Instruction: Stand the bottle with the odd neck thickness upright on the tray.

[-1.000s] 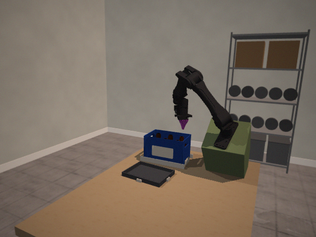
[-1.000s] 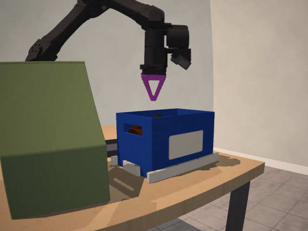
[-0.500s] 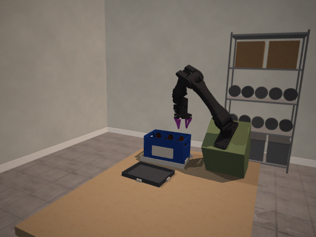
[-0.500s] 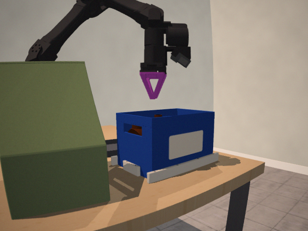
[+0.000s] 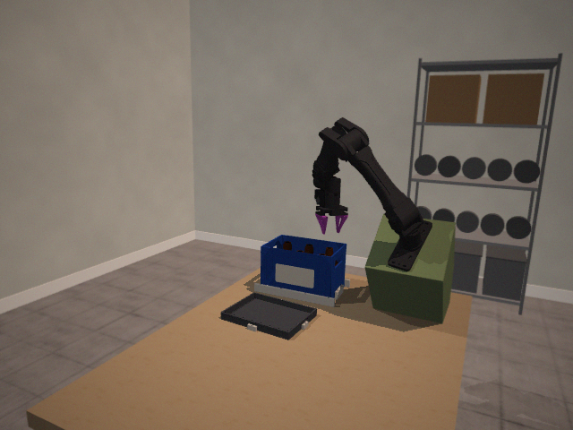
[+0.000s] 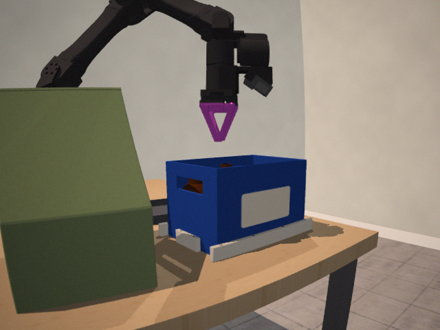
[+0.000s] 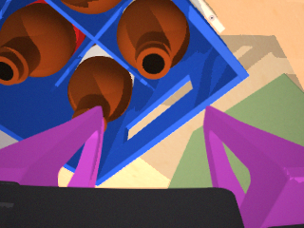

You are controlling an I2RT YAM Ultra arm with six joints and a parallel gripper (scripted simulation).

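crate (image 5: 295, 259) (image 6: 192, 209) (image 7: 190, 119): smooth plastic look | table (image 5: 277, 370) (image 6: 256, 284): pale wood | tray (image 5: 268, 314): matt | bottles (image 5: 309, 248) (image 7: 154, 28): smooth, glass-like

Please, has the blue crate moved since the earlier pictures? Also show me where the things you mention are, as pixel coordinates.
No. In the top and exterior views, the blue crate (image 5: 323, 278) (image 6: 192, 213) still sits behind the tray (image 5: 268, 315) and against the pale strips (image 5: 295, 294) (image 6: 262, 239), as before.
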